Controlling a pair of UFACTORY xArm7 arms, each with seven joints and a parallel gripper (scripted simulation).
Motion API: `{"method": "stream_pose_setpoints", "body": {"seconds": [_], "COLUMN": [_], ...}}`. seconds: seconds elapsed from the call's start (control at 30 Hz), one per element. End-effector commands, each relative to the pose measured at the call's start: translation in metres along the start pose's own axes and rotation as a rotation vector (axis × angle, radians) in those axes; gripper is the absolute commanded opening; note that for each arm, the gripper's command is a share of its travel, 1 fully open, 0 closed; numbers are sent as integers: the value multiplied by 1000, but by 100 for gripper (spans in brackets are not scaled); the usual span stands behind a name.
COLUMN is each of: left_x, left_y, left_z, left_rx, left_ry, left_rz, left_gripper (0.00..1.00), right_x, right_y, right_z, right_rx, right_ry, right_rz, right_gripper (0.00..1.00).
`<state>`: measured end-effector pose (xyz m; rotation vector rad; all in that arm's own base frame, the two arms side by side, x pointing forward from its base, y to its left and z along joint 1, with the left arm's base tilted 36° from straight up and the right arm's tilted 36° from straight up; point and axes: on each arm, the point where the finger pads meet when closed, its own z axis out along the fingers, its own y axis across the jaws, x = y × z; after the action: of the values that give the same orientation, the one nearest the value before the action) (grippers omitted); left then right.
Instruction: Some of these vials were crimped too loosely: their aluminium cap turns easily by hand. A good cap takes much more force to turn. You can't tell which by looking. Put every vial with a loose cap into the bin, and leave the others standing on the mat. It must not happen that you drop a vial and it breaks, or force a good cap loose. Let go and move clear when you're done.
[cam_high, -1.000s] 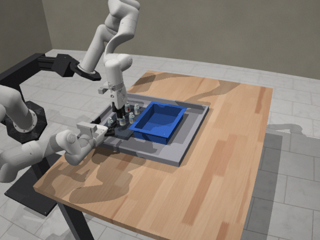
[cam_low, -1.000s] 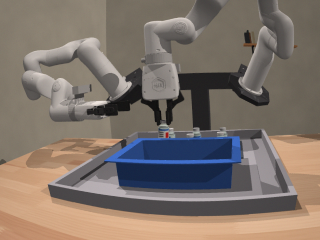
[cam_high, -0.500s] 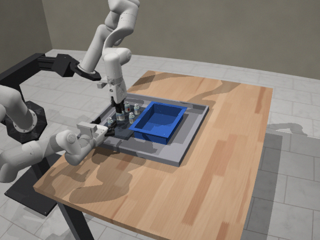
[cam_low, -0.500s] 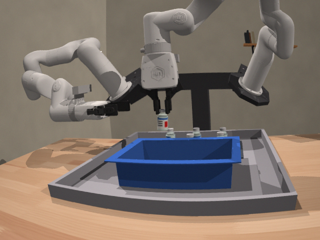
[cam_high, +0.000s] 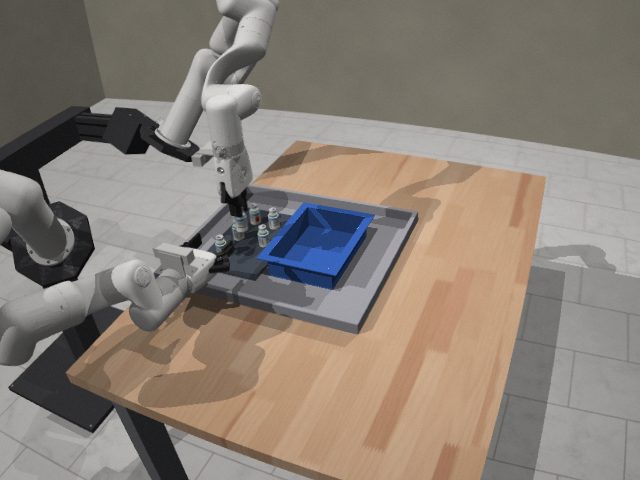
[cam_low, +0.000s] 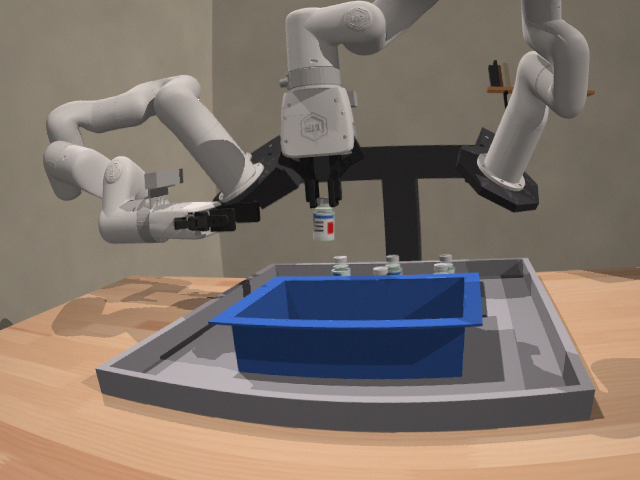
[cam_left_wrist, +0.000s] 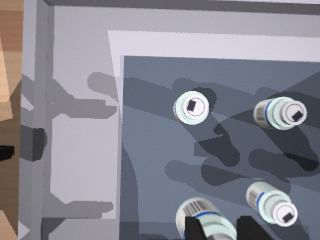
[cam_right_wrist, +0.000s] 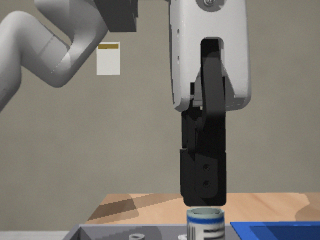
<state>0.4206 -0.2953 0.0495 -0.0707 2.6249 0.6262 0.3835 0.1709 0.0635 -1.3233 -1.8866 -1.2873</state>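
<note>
While left gripper (cam_high: 238, 209) (cam_low: 324, 198) (cam_left_wrist: 220, 230) (cam_right_wrist: 203, 200) pinches vial (cam_high: 241, 223) (cam_low: 324, 227) (cam_left_wrist: 200, 215) (cam_right_wrist: 205, 227) by cap end, upright above mat (cam_high: 248, 266) (cam_left_wrist: 150, 150), right gripper (cam_high: 212, 252) (cam_low: 247, 215) waits spread beside it. Step looks like cap test setup. Next: right grips body squarely, then gentle twist.

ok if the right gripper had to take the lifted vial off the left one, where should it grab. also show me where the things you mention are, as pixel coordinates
Probably the labelled body of the lifted vial (cam_high: 241, 224) (cam_low: 323, 228) (cam_left_wrist: 195, 212) (cam_right_wrist: 205, 231), from the side: it hangs upright, its round wall is exposed, and the left gripper (cam_high: 238, 213) (cam_low: 323, 202) (cam_left_wrist: 220, 231) (cam_right_wrist: 201, 200) covers the cap end from above.
</note>
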Motion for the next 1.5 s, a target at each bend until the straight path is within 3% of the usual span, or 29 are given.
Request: {"method": "stream_pose_setpoints", "body": {"seconds": [0.0,0.1,0.17,0.2,0.73,1.23,1.3,1.33,1.47], "left_x": [-1,-1,-1,-1,-1,-1,-1,-1,-1], "left_y": [-1,-1,-1,-2,-1,-1,-1,-1,-1], "left_z": [-16,-25,-25,-15,-25,-22,-22,-22,-22], "left_rx": [5,5,5,5,5,5,5,5,5], "left_ry": [-2,-2,-2,-2,-2,-2,-2,-2,-2], "left_rz": [0,0,0,0,0,0,0,0,0], "left_gripper": [23,23,23,23,23,23,23,23,23], "right_x": [2,2,2,2,1,52,52,33,39], "right_y": [0,0,0,0,0,-36,-36,-26,-29], "right_z": [1,1,1,1,0,-72,-72,-45,-53], "right_rx": [2,2,2,2,2,2,2,5,5], "right_ry": [2,2,2,2,2,2,2,3,3], "right_rz": [-3,-3,-3,-3,-3,-3,-3,-1,-2], "right_gripper": [100,100,100,100,100,100,100,100,100]}}
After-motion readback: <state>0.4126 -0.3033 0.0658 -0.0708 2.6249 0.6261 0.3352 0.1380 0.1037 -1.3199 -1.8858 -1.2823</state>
